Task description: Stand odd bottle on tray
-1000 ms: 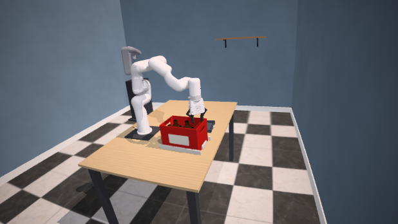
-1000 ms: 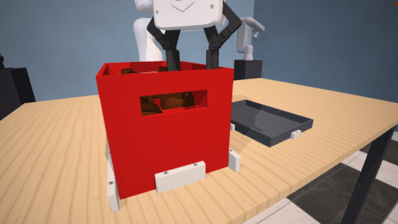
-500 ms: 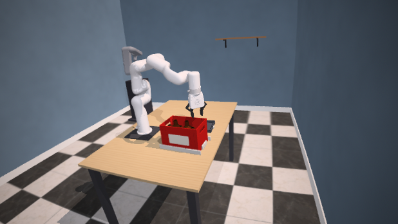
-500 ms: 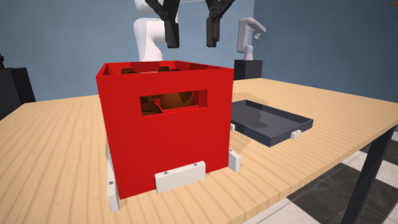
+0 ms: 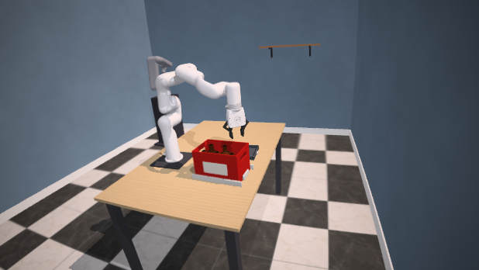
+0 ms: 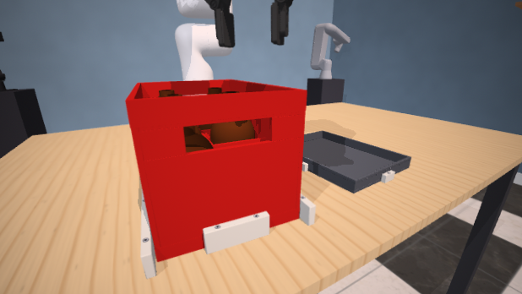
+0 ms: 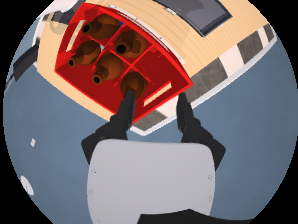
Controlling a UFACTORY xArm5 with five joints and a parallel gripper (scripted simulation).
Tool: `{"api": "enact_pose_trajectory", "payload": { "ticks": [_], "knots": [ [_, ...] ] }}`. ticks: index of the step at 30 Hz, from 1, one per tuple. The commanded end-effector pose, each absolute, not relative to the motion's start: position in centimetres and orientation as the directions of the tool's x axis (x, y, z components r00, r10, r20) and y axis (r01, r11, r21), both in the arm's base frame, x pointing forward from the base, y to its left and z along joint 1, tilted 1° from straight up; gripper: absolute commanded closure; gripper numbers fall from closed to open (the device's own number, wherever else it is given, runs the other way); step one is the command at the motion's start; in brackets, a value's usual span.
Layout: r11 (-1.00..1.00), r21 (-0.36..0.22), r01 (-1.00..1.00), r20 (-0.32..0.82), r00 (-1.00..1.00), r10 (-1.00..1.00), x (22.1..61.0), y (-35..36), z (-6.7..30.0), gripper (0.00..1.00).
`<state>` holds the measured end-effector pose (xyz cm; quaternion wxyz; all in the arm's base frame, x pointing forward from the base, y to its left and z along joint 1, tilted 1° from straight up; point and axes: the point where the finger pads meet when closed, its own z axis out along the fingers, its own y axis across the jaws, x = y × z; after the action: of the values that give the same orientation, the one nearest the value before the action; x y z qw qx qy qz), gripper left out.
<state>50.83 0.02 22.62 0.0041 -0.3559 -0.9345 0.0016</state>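
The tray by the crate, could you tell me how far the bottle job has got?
Nothing looks done yet: the tray holds no bottle, and five brown bottles stand in the red crate. In hand: nothing; the hand hangs open above the crate. Left: find the odd neck, lift that bottle, stand it on the tray, release.

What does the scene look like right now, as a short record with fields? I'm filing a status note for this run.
gripper: open, holding nothing, above the crate
fingers: dark, apart, pointing down
crate: red, on the table, held by white corner blocks
bottles: brown, five in the crate's cells, all standing
tray: dark, bare, beside the crate
table: light wood
task state: no bottle moved to the tray yet
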Motion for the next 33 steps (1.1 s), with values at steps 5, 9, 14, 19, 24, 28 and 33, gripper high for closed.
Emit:
{"api": "enact_pose_trajectory", "payload": {
  "ticks": [5,9,14,19,24,28,33],
  "knots": [
    [0.747,-0.003,0.665,0.004,-0.747,0.665,50.92,0.02,22.81,1.0],
    [0.747,-0.003,0.665,0.004,-0.747,0.665,50.92,0.02,22.81,1.0],
    [0.747,-0.003,0.665,0.004,-0.747,0.665,50.92,0.02,22.81,1.0],
    [0.747,-0.003,0.665,0.004,-0.747,0.665,50.92,0.02,22.81,1.0],
    [0.747,-0.003,0.665,0.004,-0.747,0.665,50.92,0.02,22.81,1.0],
    [0.747,-0.003,0.665,0.004,-0.747,0.665,50.92,0.02,22.81,1.0],
    [0.747,-0.003,0.665,0.004,-0.747,0.665,50.92,0.02,22.81,1.0]
  ]
}}
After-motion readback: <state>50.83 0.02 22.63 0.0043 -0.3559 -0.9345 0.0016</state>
